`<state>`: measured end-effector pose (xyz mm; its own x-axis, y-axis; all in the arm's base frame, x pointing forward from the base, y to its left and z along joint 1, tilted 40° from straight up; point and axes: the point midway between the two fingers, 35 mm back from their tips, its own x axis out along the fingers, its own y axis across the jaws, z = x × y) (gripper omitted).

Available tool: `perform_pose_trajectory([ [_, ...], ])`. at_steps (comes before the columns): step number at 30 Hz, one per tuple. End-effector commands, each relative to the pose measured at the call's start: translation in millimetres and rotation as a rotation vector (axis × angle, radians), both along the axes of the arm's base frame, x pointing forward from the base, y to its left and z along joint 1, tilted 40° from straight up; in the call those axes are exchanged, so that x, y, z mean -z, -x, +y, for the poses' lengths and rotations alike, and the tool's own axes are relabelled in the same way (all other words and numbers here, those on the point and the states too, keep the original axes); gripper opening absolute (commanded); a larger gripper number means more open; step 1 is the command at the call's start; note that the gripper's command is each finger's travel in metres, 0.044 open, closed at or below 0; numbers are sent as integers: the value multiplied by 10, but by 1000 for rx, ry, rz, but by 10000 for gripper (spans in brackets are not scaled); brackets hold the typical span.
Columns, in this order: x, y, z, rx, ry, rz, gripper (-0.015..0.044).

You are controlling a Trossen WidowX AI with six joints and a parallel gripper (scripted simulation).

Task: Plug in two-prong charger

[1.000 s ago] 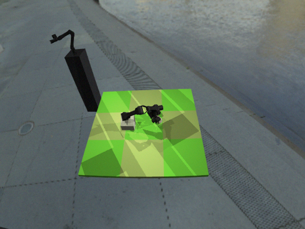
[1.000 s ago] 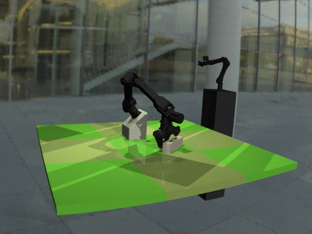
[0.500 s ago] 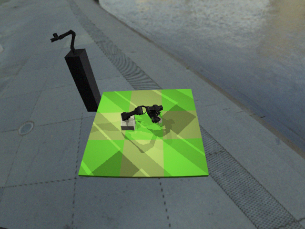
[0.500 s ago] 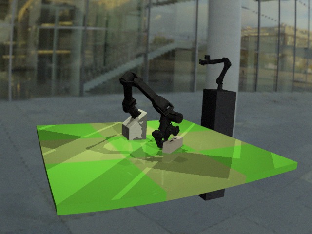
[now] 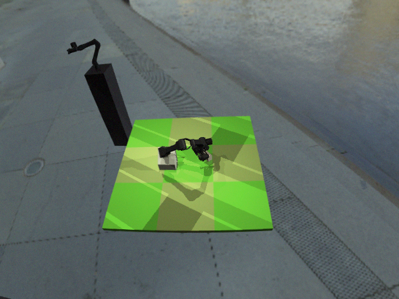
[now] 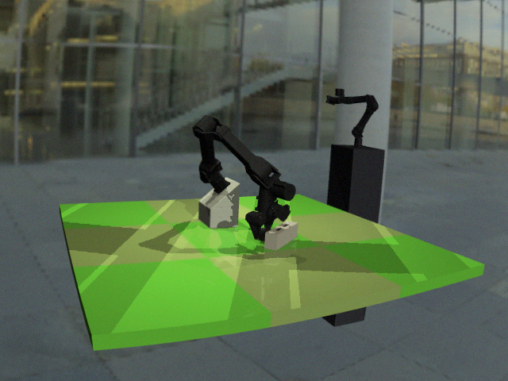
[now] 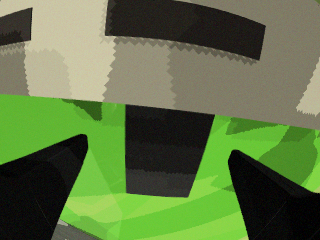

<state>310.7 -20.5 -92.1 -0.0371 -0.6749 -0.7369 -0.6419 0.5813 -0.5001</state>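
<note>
The beige power strip [image 5: 209,157] [image 6: 282,238] [image 7: 145,65] stands on the table and crosses the top of the wrist view, with two dark slots on its upper face. A dark block [image 7: 167,165], which looks like the charger, shows just below the strip's edge in the wrist view; the strip hides its far end, and no prongs are visible. My gripper [image 5: 203,157] [image 6: 259,238] [image 7: 161,150] is low beside the strip. Its fingers are wide open, one on each side of the dark block, with gaps on both sides. The charger cannot be made out in the top and exterior views.
The green and tan checkered table [image 5: 238,205] [image 6: 176,303] carries a pale wedge-shaped block [image 5: 167,165] [image 6: 223,213] at my arm's other end. A tall dark pedestal [image 5: 109,106] [image 6: 356,180] with another black arm [image 5: 96,50] [image 6: 363,114] stands beyond the table. Shadows cross the tabletop.
</note>
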Motion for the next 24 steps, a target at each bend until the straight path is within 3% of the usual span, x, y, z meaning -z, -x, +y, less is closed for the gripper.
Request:
perform_pose_trajectory([
  [1, -23, 37, -26, -3, 0, 1, 440],
  [24, -130, 232, -161, -3, 0, 2, 440],
])
